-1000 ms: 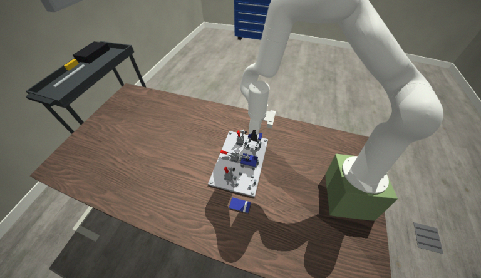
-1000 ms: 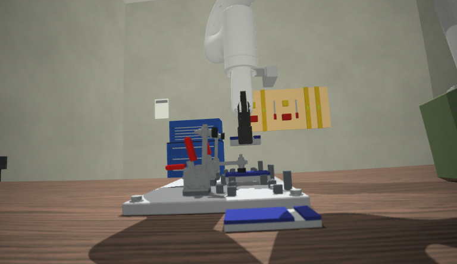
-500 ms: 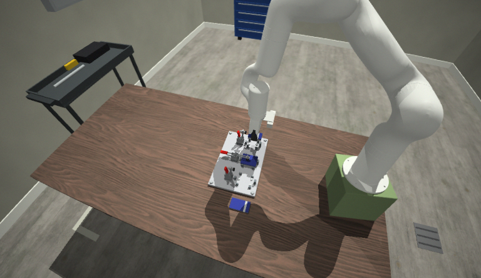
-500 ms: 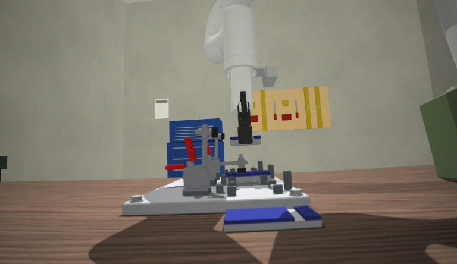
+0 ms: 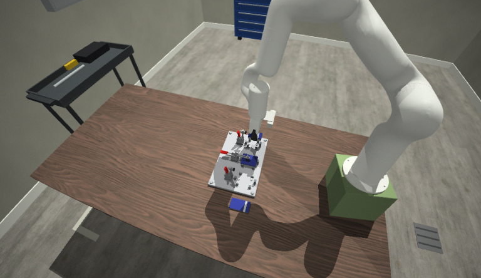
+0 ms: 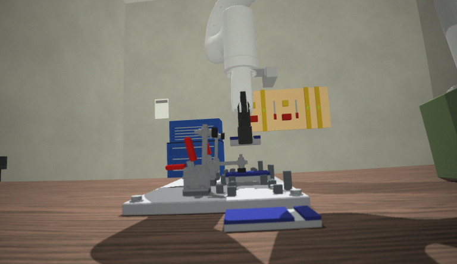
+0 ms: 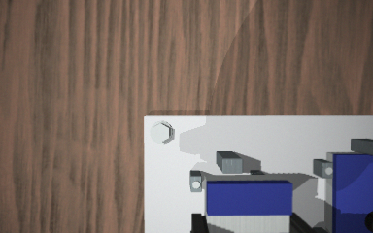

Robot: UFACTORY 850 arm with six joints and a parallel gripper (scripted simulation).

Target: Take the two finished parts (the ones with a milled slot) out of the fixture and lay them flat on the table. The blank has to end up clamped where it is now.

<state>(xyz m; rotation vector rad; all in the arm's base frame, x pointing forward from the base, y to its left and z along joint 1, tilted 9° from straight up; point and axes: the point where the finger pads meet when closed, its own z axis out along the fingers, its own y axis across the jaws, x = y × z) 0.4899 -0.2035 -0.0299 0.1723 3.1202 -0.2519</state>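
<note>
My gripper point(image 6: 244, 140) is shut on a blue-topped grey part point(image 6: 245, 140) and holds it well above the far end of the fixture plate point(image 5: 239, 163). The held part also shows at the bottom of the wrist view point(image 7: 249, 204), blue face up. A second blue part with a milled slot point(image 6: 272, 218) lies flat on the table just in front of the plate; it also shows in the top view point(image 5: 240, 205). A third blue part point(image 5: 248, 160) sits in the plate's middle station under a clamp with a red handle point(image 5: 223, 151) lying flat. Two other red handles point(image 5: 238, 133) point(image 5: 225, 169) stand up.
The fixture plate carries grey pins and clamp blocks point(image 6: 198, 179). The arm's green base block point(image 5: 358, 191) stands on the table at the right. A dark side cart point(image 5: 79, 72) with a black box and a yellow item stands off the table at the far left.
</note>
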